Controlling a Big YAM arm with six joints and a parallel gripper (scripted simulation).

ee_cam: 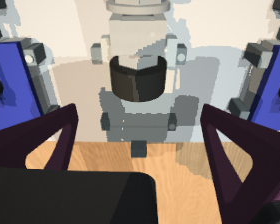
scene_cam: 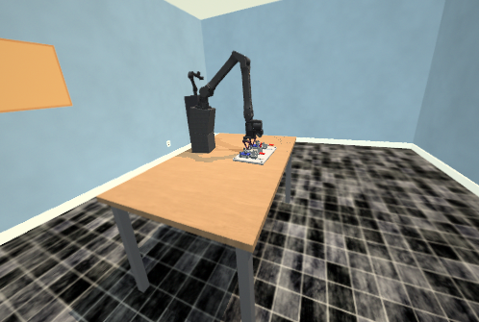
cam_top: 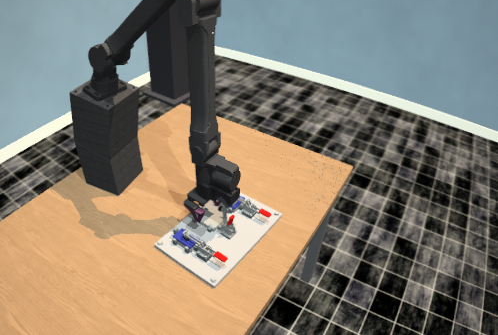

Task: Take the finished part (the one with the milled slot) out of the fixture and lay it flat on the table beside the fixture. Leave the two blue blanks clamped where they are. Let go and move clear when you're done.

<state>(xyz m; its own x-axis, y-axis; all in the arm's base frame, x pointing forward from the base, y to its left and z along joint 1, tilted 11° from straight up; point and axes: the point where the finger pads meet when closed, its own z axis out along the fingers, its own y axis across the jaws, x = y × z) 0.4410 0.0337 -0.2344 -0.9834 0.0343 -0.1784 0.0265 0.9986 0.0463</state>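
The white fixture plate (cam_top: 220, 241) lies on the wooden table and carries three clamp stations. The pale grey finished part (cam_top: 213, 216) sits in the middle station; in the wrist view (ee_cam: 138, 112) it is straight ahead, with a dark round clamp pad (ee_cam: 138, 80) over it. Blue blanks sit in the outer stations (cam_top: 182, 238) (cam_top: 240, 202), at the left (ee_cam: 11, 75) and right (ee_cam: 276, 85) edges of the wrist view. My gripper (cam_top: 207, 209) hangs low over the plate's near-arm edge, open and empty. Its purple fingers stand wide to either side of the middle station, touching nothing.
Red clamp handles (cam_top: 220, 257) (cam_top: 265, 213) (cam_top: 231, 219) stick up on the plate's far side. The arm's dark pedestal (cam_top: 107, 136) stands at the table's back left. The table's edge runs close behind the plate on the right. Bare wood lies left of the plate.
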